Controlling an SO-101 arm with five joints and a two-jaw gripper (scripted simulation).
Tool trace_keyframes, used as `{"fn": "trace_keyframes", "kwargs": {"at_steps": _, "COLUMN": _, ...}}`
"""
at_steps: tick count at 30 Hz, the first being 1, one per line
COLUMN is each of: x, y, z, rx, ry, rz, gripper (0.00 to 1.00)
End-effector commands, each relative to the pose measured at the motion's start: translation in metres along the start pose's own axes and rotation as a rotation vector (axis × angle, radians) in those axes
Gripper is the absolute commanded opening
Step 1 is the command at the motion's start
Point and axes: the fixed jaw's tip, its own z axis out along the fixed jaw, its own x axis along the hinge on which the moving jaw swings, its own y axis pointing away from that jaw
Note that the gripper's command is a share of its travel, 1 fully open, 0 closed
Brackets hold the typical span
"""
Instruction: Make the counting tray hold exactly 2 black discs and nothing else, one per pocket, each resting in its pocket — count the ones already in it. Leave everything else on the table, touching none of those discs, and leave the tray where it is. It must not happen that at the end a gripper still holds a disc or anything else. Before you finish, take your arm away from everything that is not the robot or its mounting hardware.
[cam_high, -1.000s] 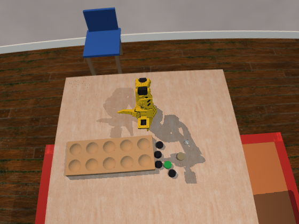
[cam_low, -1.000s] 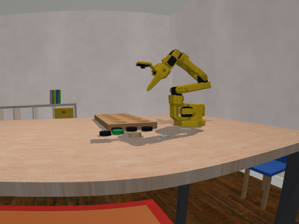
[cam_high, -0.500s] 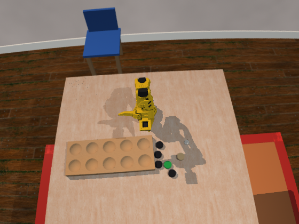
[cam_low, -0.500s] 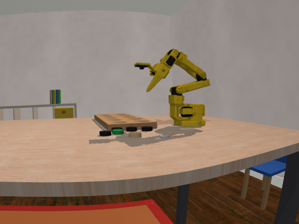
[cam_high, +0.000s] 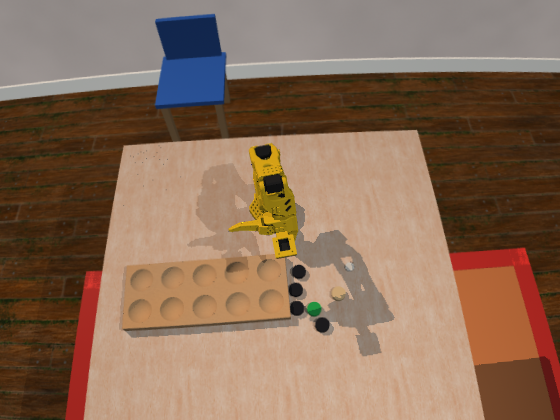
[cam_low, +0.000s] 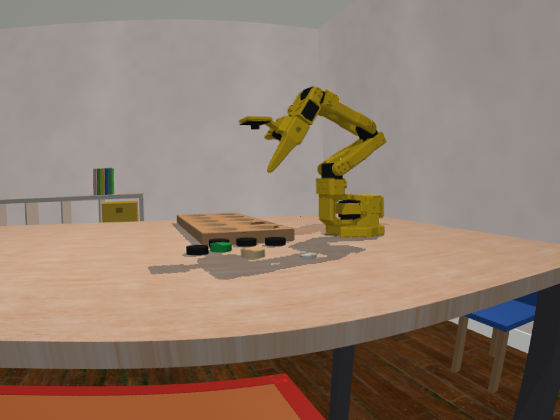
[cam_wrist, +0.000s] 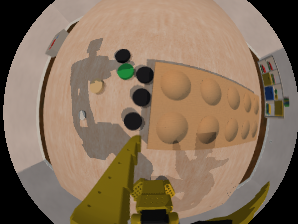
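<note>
The wooden counting tray (cam_high: 206, 295) lies on the table with two rows of pockets, all empty. It also shows in the side view (cam_low: 235, 227) and the wrist view (cam_wrist: 206, 110). Several black discs lie just off its right end: three in a line (cam_high: 298, 271) (cam_high: 295, 289) (cam_high: 297, 308) and one further out (cam_high: 323, 325). My gripper (cam_high: 257, 240) is open and empty. It hangs high above the table (cam_low: 262, 146) over the tray's far right corner, and the nearest black disc (cam_wrist: 133, 120) sits close to its fixed finger in the wrist view.
A green disc (cam_high: 313, 308), a tan disc (cam_high: 339, 293) and a small white disc (cam_high: 349, 266) lie right of the black ones. The arm's base (cam_low: 350, 215) stands behind the tray. A blue chair (cam_high: 191, 75) stands beyond the table's far edge.
</note>
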Motion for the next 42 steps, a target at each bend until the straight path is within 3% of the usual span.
{"fn": "trace_keyframes", "kwargs": {"at_steps": 1, "x": -0.018, "y": 0.008, "z": -0.002, "rx": -0.027, "ry": -0.045, "rz": -0.031, "gripper": 1.0}}
{"fn": "trace_keyframes", "kwargs": {"at_steps": 12, "x": -0.032, "y": 0.036, "z": 0.019, "rx": -0.092, "ry": 0.017, "rz": -0.143, "gripper": 1.0}}
{"fn": "trace_keyframes", "kwargs": {"at_steps": 25, "x": -0.036, "y": 0.059, "z": 0.036, "rx": -0.133, "ry": 0.059, "rz": -0.223, "gripper": 1.0}}
{"fn": "trace_keyframes", "kwargs": {"at_steps": 42, "x": -0.036, "y": 0.067, "z": 0.042, "rx": -0.146, "ry": 0.072, "rz": -0.248, "gripper": 1.0}}
